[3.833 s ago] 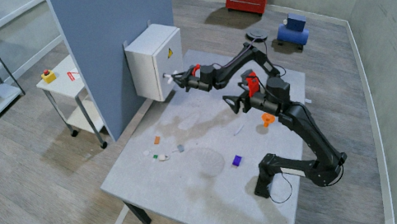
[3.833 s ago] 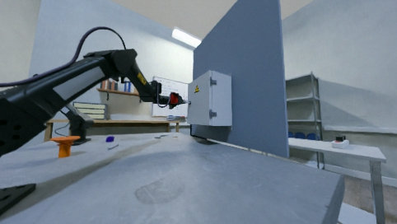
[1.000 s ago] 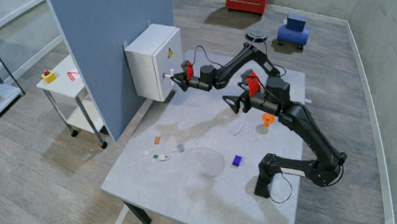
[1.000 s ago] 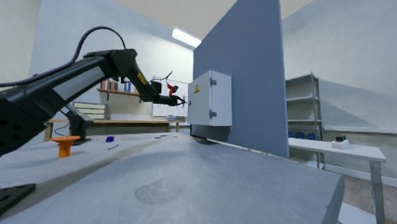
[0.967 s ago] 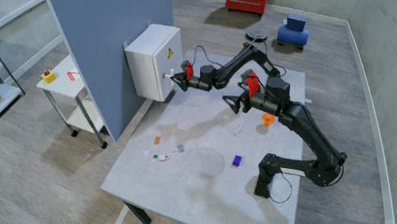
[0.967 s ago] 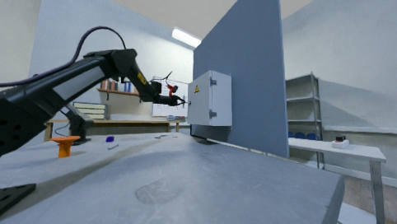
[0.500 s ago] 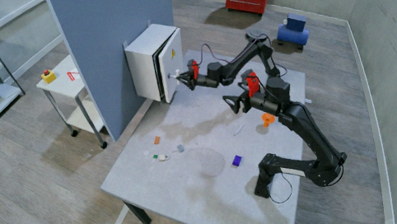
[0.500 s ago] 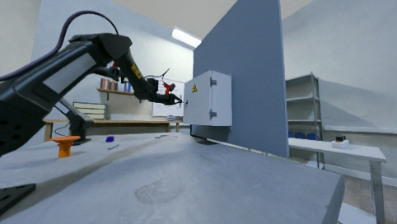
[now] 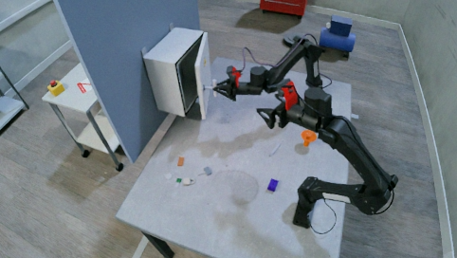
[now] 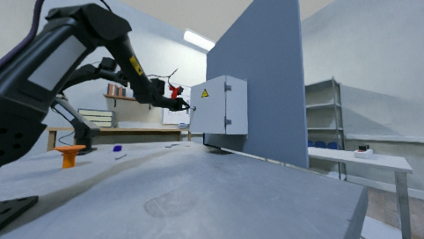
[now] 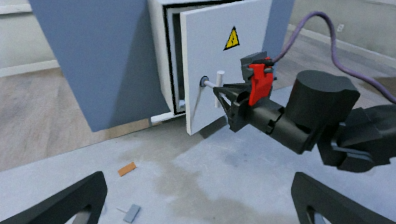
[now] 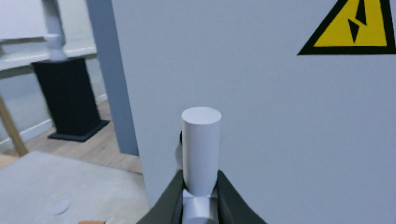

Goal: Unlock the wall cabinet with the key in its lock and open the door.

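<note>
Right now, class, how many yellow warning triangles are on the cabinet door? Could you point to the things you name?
1. The yellow warning triangle (image 9: 205, 62) (image 10: 205, 93) (image 11: 232, 39) (image 12: 357, 27) is on the outer face of the cabinet door (image 9: 204, 100) (image 10: 208, 119) (image 11: 205, 55) (image 12: 275, 125), above the key (image 9: 214, 85) (image 11: 220, 82) (image 12: 201, 155); any on its inner face would be hidden.

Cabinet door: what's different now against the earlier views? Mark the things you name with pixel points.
The cabinet door (image 9: 205, 71) (image 10: 208, 110) (image 11: 220, 50) (image 12: 270, 125) has swung from shut to partly open, outward from the cabinet. The right gripper (image 9: 215, 88) (image 10: 188, 107) (image 11: 216, 87) (image 12: 199, 178) moved out with it, clamped on the key (image 9: 214, 89) (image 11: 220, 82) (image 12: 201, 150). The left gripper (image 9: 265, 119) (image 11: 198, 180) stayed put, open.
</note>
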### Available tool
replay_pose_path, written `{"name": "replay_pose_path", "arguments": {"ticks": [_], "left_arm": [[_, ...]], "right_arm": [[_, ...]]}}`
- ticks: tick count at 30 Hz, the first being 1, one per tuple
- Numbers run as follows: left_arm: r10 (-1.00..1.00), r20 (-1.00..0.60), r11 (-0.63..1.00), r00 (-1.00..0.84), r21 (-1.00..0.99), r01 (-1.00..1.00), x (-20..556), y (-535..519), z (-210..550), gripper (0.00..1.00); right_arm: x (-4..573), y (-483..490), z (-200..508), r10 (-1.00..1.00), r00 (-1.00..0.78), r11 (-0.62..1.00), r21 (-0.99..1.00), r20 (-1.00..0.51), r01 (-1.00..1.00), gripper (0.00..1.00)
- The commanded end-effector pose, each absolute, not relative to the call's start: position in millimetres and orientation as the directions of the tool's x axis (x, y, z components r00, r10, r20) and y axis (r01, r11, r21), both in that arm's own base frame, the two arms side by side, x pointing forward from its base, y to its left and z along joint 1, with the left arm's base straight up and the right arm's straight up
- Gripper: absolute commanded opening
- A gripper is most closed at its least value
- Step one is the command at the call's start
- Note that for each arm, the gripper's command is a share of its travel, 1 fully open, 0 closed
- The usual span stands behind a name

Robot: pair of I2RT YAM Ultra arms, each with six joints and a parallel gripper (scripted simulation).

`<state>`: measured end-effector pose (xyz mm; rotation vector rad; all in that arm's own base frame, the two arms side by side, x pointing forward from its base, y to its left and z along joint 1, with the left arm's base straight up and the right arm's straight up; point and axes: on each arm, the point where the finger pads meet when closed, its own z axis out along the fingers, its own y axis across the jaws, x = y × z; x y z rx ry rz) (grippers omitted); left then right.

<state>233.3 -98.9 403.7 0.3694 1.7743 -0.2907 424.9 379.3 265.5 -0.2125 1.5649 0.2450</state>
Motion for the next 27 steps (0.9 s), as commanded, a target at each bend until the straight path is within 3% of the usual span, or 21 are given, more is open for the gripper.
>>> {"name": "replay_pose_path", "arguments": {"ticks": [1,24,26,27], "left_arm": [[0.088,-0.982,0.897,-0.167,0.005,0.443,226.2,-107.0,426.6,1.00],[0.123,-0.977,0.832,-0.175,0.005,0.554,216.3,-132.4,438.2,1.00],[0.126,-0.976,0.828,-0.176,0.005,0.560,215.7,-134.1,439.0,1.00],[0.126,-0.976,0.828,-0.176,0.005,0.560,215.7,-134.1,439.0,1.00]], "right_arm": [[412.2,370.4,282.4,0.032,0.015,0.938,0.025,-0.999,-0.345,0.09],[372.4,338.9,274.2,0.009,0.005,0.833,0.005,-1.000,-0.553,0.09],[374.3,341.6,271.9,0.012,-0.002,0.835,0.011,-1.000,-0.549,0.32],[374.3,341.6,271.9,0.012,-0.002,0.835,0.011,-1.000,-0.549,0.32]]}}
